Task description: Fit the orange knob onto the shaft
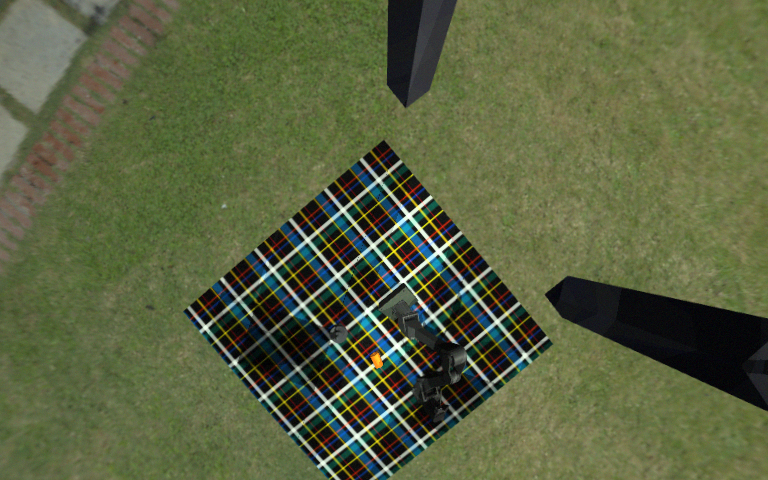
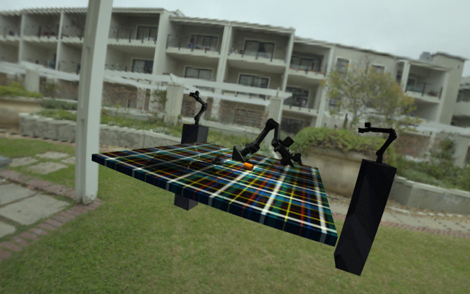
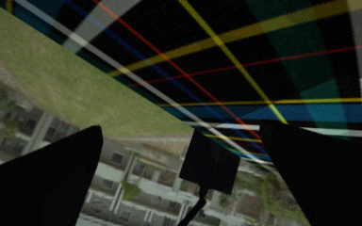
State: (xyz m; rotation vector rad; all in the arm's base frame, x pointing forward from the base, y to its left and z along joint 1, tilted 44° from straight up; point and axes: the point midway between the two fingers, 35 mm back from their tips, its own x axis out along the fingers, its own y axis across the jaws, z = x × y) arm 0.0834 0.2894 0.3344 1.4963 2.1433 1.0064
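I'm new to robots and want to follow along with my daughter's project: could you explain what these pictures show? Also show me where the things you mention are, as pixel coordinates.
The machine is one jointed black arm ending in a two-fingered gripper (image 1: 439, 412) (image 2: 294, 162) (image 3: 183, 130). The top picture looks down from above; the exterior one looks across from the side; the wrist one looks out between the fingers. On the tartan-patterned table (image 1: 385, 155) (image 2: 294, 230) lie an orange knob (image 1: 376, 360) (image 2: 248, 166) and, apart from it, a round dark pedestal (image 1: 338, 332) (image 2: 218, 160). The gripper is open and holds nothing.

Knob (image 1: 376, 360) (image 2: 248, 166): orange, off the shaft, on plaid surface. Round pedestal (image 1: 338, 332) (image 2: 218, 161): dark, left of knob.
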